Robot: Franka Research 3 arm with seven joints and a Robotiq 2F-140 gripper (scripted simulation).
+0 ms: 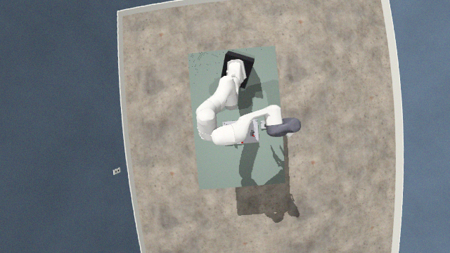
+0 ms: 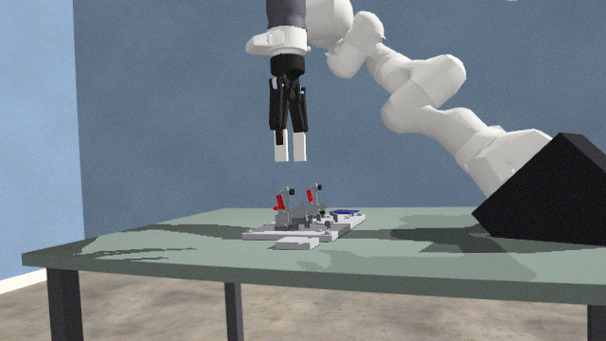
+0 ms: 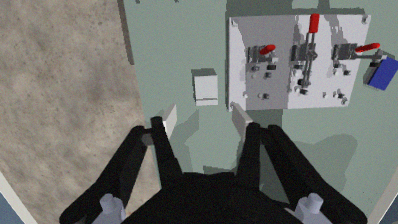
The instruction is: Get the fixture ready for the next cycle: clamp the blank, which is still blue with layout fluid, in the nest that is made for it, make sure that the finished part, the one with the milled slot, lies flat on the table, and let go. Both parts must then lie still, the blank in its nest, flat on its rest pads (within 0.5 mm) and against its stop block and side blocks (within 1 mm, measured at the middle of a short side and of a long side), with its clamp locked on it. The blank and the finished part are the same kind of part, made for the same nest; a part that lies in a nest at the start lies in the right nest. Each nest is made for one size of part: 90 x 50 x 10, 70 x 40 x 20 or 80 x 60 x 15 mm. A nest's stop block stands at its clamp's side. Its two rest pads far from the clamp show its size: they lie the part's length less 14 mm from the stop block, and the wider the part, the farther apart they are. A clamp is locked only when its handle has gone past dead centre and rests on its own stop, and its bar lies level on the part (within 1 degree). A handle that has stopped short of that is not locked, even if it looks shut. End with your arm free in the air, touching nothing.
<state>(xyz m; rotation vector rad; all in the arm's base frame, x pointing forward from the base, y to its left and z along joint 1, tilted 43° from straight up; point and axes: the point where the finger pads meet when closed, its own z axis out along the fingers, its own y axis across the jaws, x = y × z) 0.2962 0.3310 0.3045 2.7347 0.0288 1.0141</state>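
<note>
My gripper point(image 2: 290, 153) point(image 3: 204, 111) is open and empty. It hangs high above the table, over the spot near the finished part. The finished part point(image 2: 296, 243) point(image 3: 205, 87), a pale grey block, lies flat on the green table point(image 2: 142, 246) just beside the grey fixture plate point(image 2: 258, 235) point(image 3: 240, 30). The blue blank point(image 2: 345, 211) point(image 3: 384, 73) lies askew at the plate's far end, partly past its edge in the wrist view. Three toggle clamps with red handles stand on the plate: one handle point(image 3: 268, 48), a middle one point(image 3: 314, 22) and one point(image 3: 367, 48) near the blank.
The arm's black base block point(image 2: 544, 199) stands at the table's far right. The table edge and the brown floor point(image 3: 60, 90) lie close to the left of the finished part in the wrist view.
</note>
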